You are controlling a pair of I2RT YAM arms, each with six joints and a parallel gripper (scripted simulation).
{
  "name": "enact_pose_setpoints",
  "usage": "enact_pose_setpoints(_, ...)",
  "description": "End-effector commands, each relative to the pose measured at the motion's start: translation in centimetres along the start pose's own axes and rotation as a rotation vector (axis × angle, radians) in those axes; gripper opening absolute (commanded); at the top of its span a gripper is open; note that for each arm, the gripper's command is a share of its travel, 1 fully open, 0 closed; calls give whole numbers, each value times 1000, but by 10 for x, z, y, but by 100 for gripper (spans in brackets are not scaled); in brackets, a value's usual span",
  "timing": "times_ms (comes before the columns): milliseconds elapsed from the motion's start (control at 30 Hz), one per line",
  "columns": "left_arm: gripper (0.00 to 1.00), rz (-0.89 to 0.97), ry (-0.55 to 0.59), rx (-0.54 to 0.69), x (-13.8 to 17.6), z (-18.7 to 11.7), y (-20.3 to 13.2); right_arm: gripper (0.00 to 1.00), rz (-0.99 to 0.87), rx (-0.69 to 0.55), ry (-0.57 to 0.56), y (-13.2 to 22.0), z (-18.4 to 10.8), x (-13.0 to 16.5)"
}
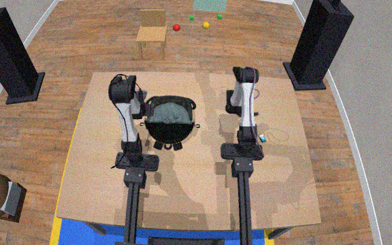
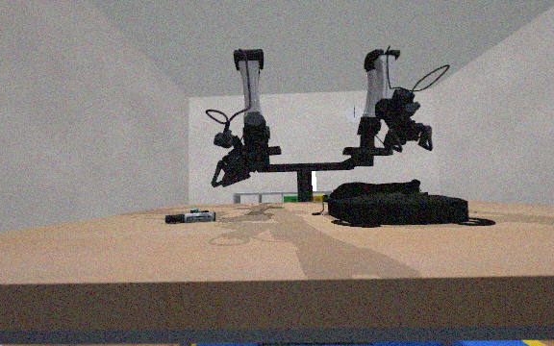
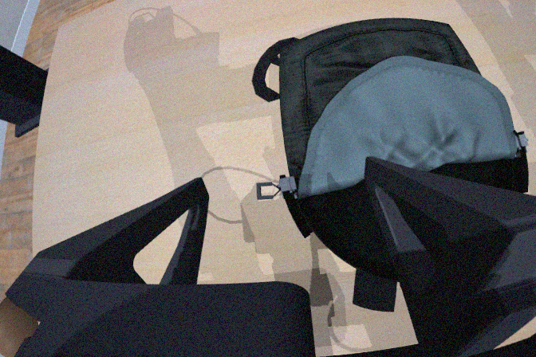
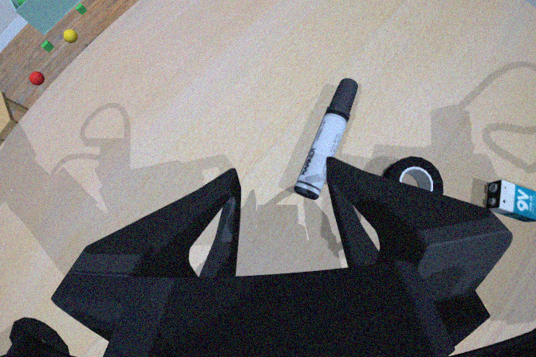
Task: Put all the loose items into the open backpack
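Backpack (image 1: pixel 170 133) (image 2: pixel 397 209) (image 3: pixel 346 232) is lying on the table (image 1: pixel 189 204) (image 2: pixel 277 255) (image 3: pixel 99 128) (image 4: pixel 216 63). The right gripper (image 2: pixel 216 184) (image 4: pixel 281 173), fingers partly open and holding nothing, is hovering beyond the backpack's side, above the table; the left gripper (image 2: pixel 414 146) (image 3: pixel 283 178) is hovering above the backpack, fingers wide apart. Marker (image 2: pixel 190 217) (image 4: pixel 325 145), tape (image 4: pixel 437 173) and battery (image 1: pixel 263 138) (image 4: pixel 513 201) are lying well apart from the backpack.

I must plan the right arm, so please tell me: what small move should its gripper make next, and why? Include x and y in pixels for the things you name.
Probably shift the right gripper (image 4: pixel 281 173) slightly toward the marker (image 4: pixel 326 147) (image 2: pixel 191 217), before lowering: the marker lies mostly beyond the fingertips, its white end near one finger, and nothing is held.
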State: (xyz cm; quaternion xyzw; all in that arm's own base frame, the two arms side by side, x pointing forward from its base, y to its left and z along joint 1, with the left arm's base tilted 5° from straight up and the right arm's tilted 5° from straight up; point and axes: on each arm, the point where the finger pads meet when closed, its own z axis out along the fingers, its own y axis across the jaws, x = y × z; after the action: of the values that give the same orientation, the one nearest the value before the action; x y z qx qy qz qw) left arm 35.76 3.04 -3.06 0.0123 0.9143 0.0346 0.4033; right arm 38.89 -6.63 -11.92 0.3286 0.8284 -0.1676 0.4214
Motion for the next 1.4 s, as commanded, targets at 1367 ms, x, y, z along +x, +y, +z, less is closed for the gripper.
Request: enact_pose_setpoints(1367, 90, 3, -25, 7, -8, -2, 1, 49, 337, 391, -59, -26, 68, 43)
